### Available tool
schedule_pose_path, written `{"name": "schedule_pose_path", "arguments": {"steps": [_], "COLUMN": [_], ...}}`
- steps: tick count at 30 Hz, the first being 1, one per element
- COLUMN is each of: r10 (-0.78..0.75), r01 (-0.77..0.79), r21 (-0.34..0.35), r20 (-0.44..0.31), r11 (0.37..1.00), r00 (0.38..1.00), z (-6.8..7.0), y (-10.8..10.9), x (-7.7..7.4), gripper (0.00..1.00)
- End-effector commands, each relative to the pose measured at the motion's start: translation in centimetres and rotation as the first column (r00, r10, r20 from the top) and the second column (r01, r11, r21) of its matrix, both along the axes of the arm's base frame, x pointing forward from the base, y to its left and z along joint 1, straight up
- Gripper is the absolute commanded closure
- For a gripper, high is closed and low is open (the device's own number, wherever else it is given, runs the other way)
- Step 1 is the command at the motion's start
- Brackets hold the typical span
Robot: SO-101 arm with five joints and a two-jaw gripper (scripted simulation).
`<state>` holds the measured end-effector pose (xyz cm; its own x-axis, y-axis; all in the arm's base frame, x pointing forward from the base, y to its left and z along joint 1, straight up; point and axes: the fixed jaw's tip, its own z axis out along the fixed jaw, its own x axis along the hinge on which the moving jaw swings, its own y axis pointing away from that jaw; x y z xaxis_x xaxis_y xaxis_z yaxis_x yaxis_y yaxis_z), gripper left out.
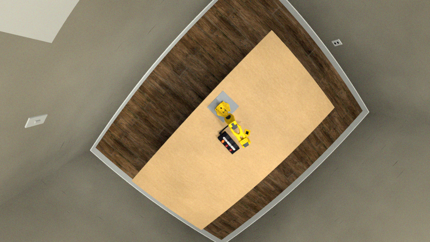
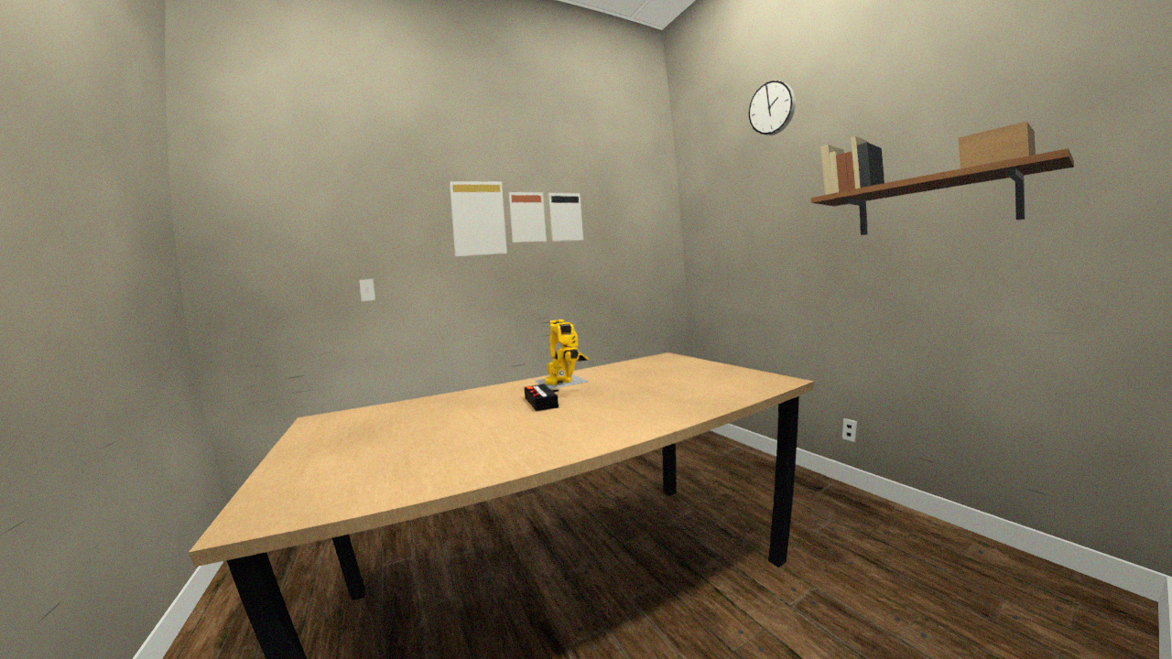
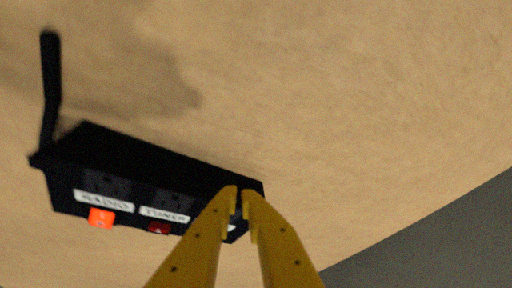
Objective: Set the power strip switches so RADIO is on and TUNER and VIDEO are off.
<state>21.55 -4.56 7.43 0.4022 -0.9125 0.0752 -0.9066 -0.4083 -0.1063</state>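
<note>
The black power strip (image 3: 132,182) lies face up on the table, its cord (image 3: 50,88) running away from it. The RADIO switch (image 3: 101,218) is bright orange. The TUNER switch (image 3: 159,228) is dark red. The VIDEO end is hidden behind my fingers. My yellow gripper (image 3: 238,200) is shut and empty, its tips above the strip's VIDEO end, a little off it. From above, the strip (image 1: 228,143) lies just left of my arm (image 1: 239,135). It also shows in the side view (image 2: 540,396) in front of the arm (image 2: 562,352).
My base stands on a grey plate (image 1: 223,103) near the table's long edge. The table edge and dark floor (image 3: 436,244) show at the wrist view's lower right.
</note>
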Motion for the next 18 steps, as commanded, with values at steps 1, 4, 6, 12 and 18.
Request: {"name": "schedule_pose_path", "arguments": {"steps": [1, 4, 6, 12, 18], "r10": [-0.129, -0.223, -0.285, -0.435, -0.573], "r01": [0.129, 0.223, 0.285, 0.435, 0.573], "r21": [0.024, 0.04, 0.051, 0.075, 0.096], "r20": [0.002, -0.001, -0.004, -0.016, -0.032], "r11": [0.991, 0.974, 0.957, 0.897, 0.814], "r00": [0.992, 0.975, 0.959, 0.9, 0.819], "z": [0.3, 0.4, 0.5, 0.6, 0.8], "y": [1.1, 1.9, 2.5, 3.8, 5.1], "x": [-0.4, -0.5, -0.5, -0.7, -1.0], "gripper": [1.0, 1.0, 1.0, 1.0, 1.0]}}
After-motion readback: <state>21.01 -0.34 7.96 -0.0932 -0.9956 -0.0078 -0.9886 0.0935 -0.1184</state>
